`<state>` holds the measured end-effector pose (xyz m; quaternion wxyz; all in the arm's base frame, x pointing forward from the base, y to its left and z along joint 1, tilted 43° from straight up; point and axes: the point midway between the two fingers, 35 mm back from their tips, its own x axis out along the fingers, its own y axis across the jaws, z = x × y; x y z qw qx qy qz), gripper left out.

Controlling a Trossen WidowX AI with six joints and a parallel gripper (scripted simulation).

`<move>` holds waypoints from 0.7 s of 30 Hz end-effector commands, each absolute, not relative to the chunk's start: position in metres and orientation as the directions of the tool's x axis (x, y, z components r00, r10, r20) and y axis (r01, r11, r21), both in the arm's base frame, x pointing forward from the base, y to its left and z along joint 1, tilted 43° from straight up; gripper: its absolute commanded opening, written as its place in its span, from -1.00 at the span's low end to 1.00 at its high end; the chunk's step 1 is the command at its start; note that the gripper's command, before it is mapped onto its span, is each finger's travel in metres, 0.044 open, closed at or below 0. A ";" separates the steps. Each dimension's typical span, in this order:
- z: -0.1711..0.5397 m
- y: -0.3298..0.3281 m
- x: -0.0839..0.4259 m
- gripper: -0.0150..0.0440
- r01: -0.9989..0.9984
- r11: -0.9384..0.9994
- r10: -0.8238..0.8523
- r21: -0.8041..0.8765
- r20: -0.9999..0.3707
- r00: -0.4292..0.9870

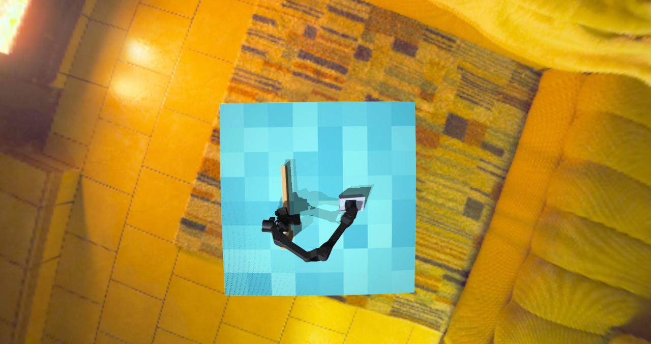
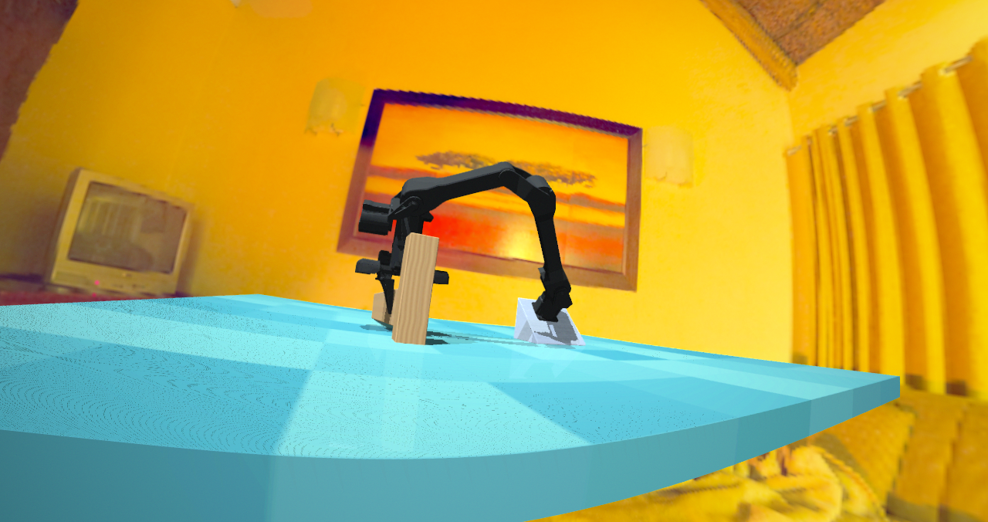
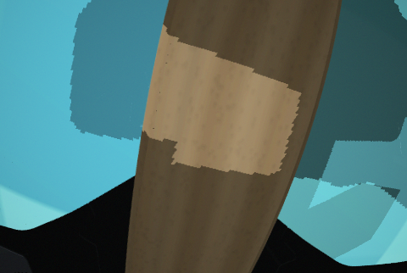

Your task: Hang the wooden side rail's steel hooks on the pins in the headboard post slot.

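The wooden side rail [image 1: 285,184] [image 2: 377,306] [image 3: 229,112] runs lengthwise up the table in the overhead view. In the low view its far end shows left behind the post; whether it touches the table is unclear. The headboard post [image 2: 415,290] [image 1: 282,248] stands upright at the rail's near end, mostly under the arm in the overhead view. My gripper [image 1: 282,219] [image 3: 188,190] points down and is shut on the rail, a finger on each side. In the low view the post partly hides the fingers. The hooks, pins and slot are hidden, so their contact cannot be told.
The blue checkered table [image 1: 364,132] [image 2: 414,394] carries everything. The arm's white wedge-shaped base [image 1: 343,204] [image 2: 526,325] stands to the right. The black arm [image 1: 293,247] [image 2: 469,181] arches from it to the rail, its elbow high in the low view.
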<state>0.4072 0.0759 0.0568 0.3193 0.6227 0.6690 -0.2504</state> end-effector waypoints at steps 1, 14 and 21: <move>0.061 0.077 0.409 -0.49 0.993 0.096 0.678 0.075 -0.735 -0.010; 0.059 0.078 0.409 -0.49 0.993 0.096 0.678 0.075 -0.735 -0.010; 0.058 0.079 0.409 -0.49 0.993 0.096 0.678 0.075 -0.735 -0.010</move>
